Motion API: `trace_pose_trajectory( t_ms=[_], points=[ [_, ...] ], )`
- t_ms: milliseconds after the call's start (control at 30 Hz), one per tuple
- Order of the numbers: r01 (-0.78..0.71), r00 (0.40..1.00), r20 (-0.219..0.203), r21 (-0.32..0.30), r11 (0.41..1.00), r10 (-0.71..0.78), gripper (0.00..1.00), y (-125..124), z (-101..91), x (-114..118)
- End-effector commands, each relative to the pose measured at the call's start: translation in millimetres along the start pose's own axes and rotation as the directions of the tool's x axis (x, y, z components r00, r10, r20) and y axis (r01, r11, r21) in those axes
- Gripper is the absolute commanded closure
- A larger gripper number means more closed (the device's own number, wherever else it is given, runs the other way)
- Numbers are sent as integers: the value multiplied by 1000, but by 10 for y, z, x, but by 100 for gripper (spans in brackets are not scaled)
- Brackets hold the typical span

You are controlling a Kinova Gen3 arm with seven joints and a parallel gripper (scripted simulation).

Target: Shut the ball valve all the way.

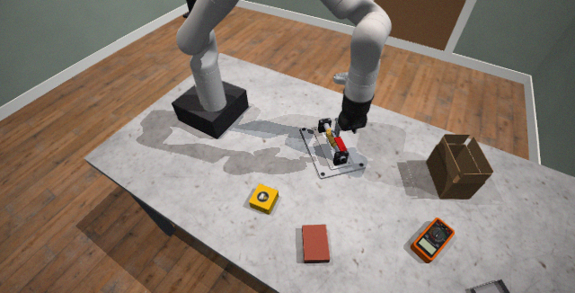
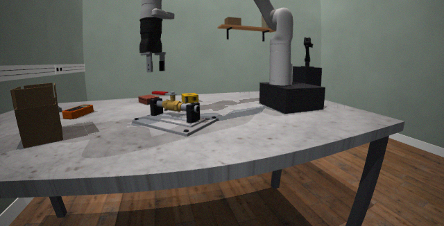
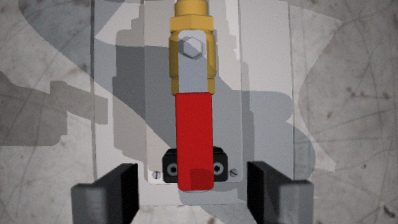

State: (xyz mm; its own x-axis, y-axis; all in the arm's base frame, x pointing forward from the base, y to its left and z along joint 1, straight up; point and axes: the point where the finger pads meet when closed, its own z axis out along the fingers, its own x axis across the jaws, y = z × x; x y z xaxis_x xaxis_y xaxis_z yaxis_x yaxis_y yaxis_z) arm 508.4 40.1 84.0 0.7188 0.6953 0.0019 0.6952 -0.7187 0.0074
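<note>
Nearest in the top view, an orange multimeter (image 1: pixel 432 239) and a red-brown block (image 1: pixel 315 243) lie on the marble counter (image 1: pixel 189 181), with a yellow block (image 1: pixel 263 198) a little farther in and an open cardboard box (image 1: pixel 458 166) to the right. Beyond them, near the counter's middle, sits the ball valve (image 1: pixel 335 142) on a grey mounting plate (image 1: pixel 324 169), its brass body (image 2: pixel 172 105) held between two black clamps. The red lever handle (image 3: pixel 194 141) lies in line with the pipe, its free end over the black clamp (image 3: pixel 172 169) at the bottom of the wrist view. The pincer (image 2: pixel 155 62) hangs well above the valve, pointing straight down, its two fingers spread wide apart with nothing between them; in the wrist view they stand on either side of the handle's free end, clear of it. Farther back, the arm's black pedestal (image 1: pixel 234 109) rests on the counter, and past it a wooden shelf (image 2: pixel 243 28) hangs on the green wall.
</note>
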Motion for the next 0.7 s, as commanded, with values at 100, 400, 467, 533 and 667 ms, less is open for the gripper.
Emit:
trace_pose_trajectory(
  t_ms=[100, 400, 467, 533, 667],
  points=[
    [0, 1000, -10, -2, 1000, 0, 0, 12, -1, 36],
    [3, 1000, -3, 3, 1000, -3, 0, 8, 32, 31],
    [4, 1000, -1, 4, 1000, -4, 0, 6, 39, 29],
    [4, 1000, 1, 7, 1000, -4, 0, 0, 50, 22],
    [4, 1000, 0, 5, 1000, -4, 0, 2, 101, 22]
  ],
)
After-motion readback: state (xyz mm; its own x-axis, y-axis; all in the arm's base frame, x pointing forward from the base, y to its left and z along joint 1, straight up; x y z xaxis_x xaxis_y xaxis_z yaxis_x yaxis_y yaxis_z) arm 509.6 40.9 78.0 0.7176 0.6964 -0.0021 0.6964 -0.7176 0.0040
